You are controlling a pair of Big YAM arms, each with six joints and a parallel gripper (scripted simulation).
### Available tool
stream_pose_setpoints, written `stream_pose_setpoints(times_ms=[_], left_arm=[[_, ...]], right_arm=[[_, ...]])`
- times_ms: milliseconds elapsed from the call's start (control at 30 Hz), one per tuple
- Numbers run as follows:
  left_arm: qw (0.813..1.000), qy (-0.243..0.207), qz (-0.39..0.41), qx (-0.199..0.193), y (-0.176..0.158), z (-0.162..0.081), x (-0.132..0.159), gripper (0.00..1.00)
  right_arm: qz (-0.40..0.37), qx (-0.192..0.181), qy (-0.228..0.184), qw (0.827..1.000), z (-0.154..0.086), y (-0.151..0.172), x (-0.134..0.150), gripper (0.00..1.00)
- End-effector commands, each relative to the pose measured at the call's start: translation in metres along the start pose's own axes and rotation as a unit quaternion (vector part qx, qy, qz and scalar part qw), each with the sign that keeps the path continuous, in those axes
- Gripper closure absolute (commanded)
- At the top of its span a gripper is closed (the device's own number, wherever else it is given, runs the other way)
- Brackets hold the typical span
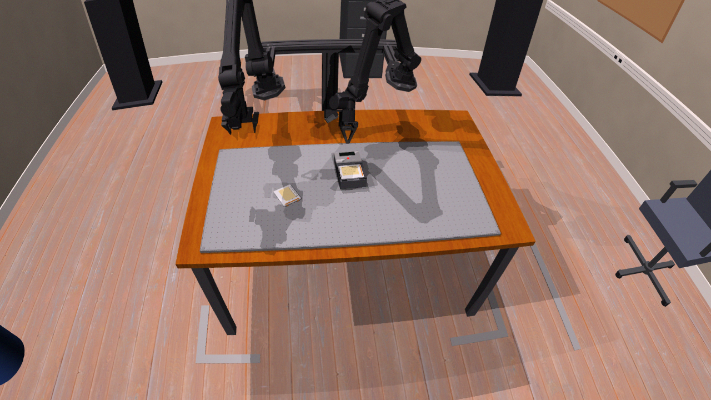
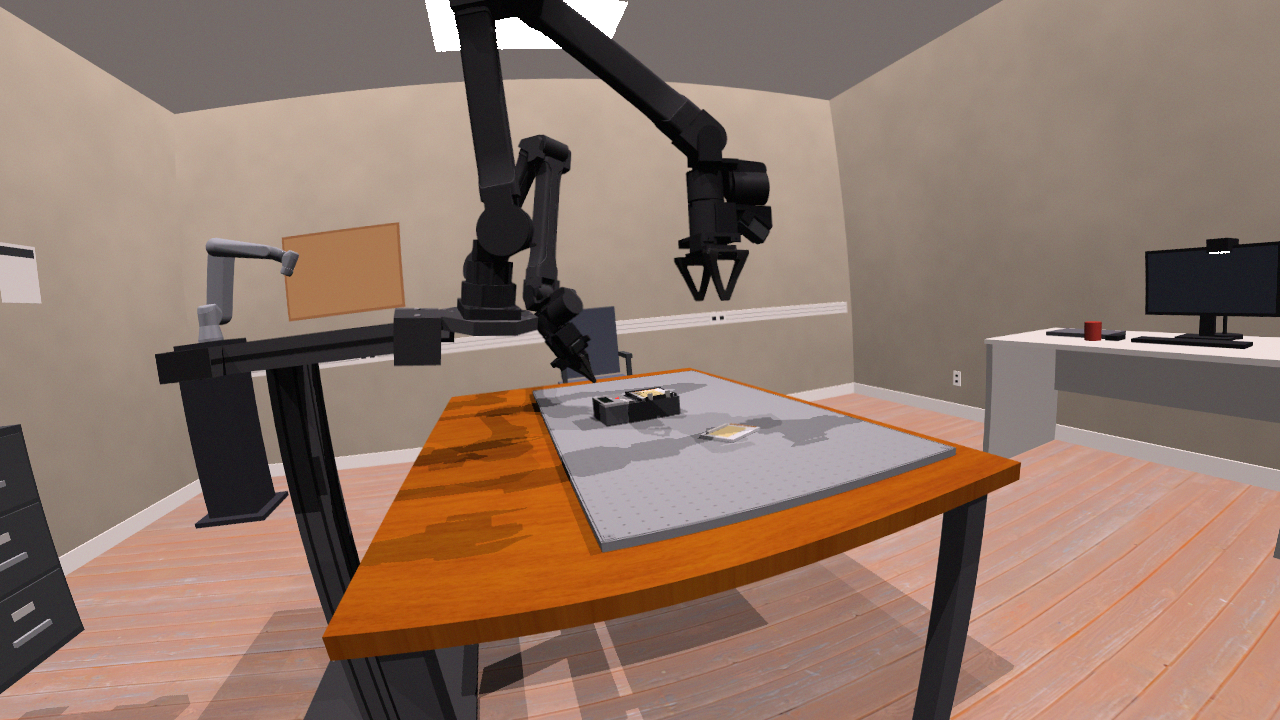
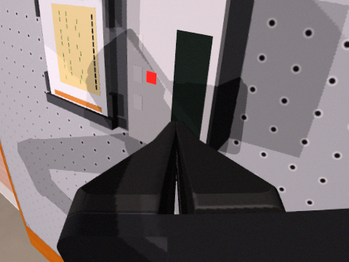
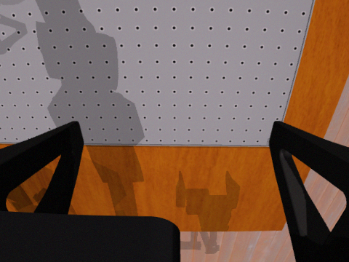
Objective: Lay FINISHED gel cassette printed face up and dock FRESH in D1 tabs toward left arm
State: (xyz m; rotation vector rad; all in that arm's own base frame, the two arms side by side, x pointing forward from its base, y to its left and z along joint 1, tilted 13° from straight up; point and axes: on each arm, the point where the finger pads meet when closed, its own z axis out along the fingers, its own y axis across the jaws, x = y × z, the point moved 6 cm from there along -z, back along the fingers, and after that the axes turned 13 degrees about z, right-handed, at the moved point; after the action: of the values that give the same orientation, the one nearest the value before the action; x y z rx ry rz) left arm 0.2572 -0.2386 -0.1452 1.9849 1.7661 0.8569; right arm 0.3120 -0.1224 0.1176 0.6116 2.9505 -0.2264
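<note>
Grey perforated deck (image 1: 447, 199) (image 2: 680, 492) (image 3: 276, 80) (image 4: 218, 84) is lying on the orange-brown wooden table (image 1: 298, 256) (image 2: 716, 577) (image 3: 38, 241) (image 4: 254, 182), with dock D1 (image 1: 354, 185) (image 2: 655, 410) (image 3: 134, 120) standing upright on it. FINISHED (image 1: 350, 171) (image 2: 647, 392) (image 3: 74, 47) is sitting in the dock's bay, printed face up – green marks and a row of dark dashes are showing on its yellow area, an orange strip along one edge. On the housing beside the bay, a red square (image 1: 348, 158) (image 2: 617, 399) (image 3: 151, 78) is showing next to a dark panel (image 1: 346, 153) (image 2: 606, 400) (image 3: 193, 73). FRESH (image 1: 287, 195) (image 2: 729, 433) is lying on the deck, apart from the dock and turned at an angle to it; its comb is appearing too small to judge. Left gripper (image 1: 348, 142) (image 2: 592, 380) (image 3: 176, 124) is pointing down near the housing, fingers closed together and gripping nothing; contact with the housing cannot be told. Right gripper (image 1: 242, 131) (image 2: 713, 297) (image 4: 176, 124) is hanging well above the table – fingers spread wide, holding nothing.
</note>
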Motion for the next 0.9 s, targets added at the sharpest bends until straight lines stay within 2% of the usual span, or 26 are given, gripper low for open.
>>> stream_pose_setpoints(times_ms=[0,867], left_arm=[[1.0,-0.006,-0.006,-0.004,0.003,-0.009,-0.005,1.0],[1.0,-0.006,-0.006,-0.004,0.006,-0.03,-0.005,1.0]], right_arm=[[0.0,-0.003,-0.022,1.0,-0.018,-0.004,-0.014,0.0],[0.0,-0.003,-0.022,1.0,-0.018,-0.004,-0.014,0.0]])
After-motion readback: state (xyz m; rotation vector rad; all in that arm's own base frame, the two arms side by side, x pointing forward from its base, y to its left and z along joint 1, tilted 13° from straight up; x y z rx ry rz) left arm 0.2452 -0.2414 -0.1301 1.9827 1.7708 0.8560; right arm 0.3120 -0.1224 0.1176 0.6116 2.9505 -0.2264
